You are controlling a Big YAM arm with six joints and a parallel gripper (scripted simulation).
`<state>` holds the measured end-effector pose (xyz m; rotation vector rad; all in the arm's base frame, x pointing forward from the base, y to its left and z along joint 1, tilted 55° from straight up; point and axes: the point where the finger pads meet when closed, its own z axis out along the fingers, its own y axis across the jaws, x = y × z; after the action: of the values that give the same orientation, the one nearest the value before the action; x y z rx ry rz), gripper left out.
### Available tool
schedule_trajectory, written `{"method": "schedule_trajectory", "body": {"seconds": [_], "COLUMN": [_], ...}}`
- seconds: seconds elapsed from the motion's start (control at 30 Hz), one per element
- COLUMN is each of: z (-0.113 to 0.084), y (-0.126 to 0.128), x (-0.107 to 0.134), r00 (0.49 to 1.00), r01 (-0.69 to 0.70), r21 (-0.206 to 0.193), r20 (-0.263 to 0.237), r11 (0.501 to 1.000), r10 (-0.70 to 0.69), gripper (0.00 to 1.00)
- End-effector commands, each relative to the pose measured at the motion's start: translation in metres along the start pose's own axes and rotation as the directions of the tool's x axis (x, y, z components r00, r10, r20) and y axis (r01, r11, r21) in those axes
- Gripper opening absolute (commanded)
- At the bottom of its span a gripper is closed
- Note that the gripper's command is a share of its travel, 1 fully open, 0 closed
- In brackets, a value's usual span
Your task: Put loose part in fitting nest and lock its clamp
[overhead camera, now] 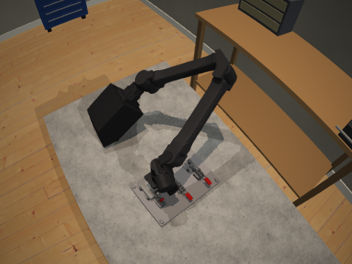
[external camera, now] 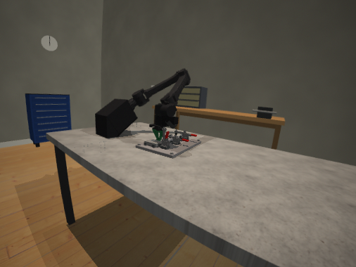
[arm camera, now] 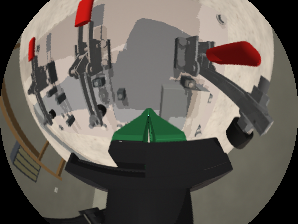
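The fixture plate (overhead camera: 172, 211) (external camera: 183, 147) (arm camera: 155, 12) carries three clamps. My gripper (external camera: 159, 139) (arm camera: 148, 112) is shut and empty, its green fingertips together, low over the plate beside the near clamp; in the top view the wrist hides it. The near clamp's red handle (overhead camera: 161, 200) (external camera: 167, 135) (arm camera: 234, 54) stands up. The middle clamp's handle (overhead camera: 188, 196) (external camera: 185, 140) (arm camera: 84, 13) and the far clamp's handle (overhead camera: 208, 180) (external camera: 193, 135) (arm camera: 31, 49) lie low. A grey block (arm camera: 172, 104) sits between fingertips and near clamp; I cannot tell whether it is the loose part. The pads are unclear.
The plate lies on the grey table (overhead camera: 222, 222) (external camera: 246, 183), with corner bolts (overhead camera: 161, 221). The black arm base (overhead camera: 111, 114) (external camera: 112, 117) stands at the table's back left. A wooden bench (overhead camera: 278, 76) (external camera: 229, 114) stands behind the table.
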<state>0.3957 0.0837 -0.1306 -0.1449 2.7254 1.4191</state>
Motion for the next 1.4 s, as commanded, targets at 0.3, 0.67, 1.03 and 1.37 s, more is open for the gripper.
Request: {"method": "schedule_trajectory", "body": {"seconds": [0.3,0.67,1.03,1.37], "z": [0.006,-0.005,-0.005,-0.005], "y": [0.000,-0.012,-0.011,-0.013], "x": [0.006,-0.002,-0.009,-0.008], "r00": [1.000,1.000,1.000,1.000], "r01": [-0.017,-0.011,0.015,0.009], "r21": [-0.006,-0.002,0.003,0.002], "r20": [-0.011,0.016,0.014,0.014], "r11": [1.000,1.000,1.000,1.000], "r10": [0.017,0.011,-0.015,-0.009], "gripper": [0.00,0.00,0.00,0.00]}}
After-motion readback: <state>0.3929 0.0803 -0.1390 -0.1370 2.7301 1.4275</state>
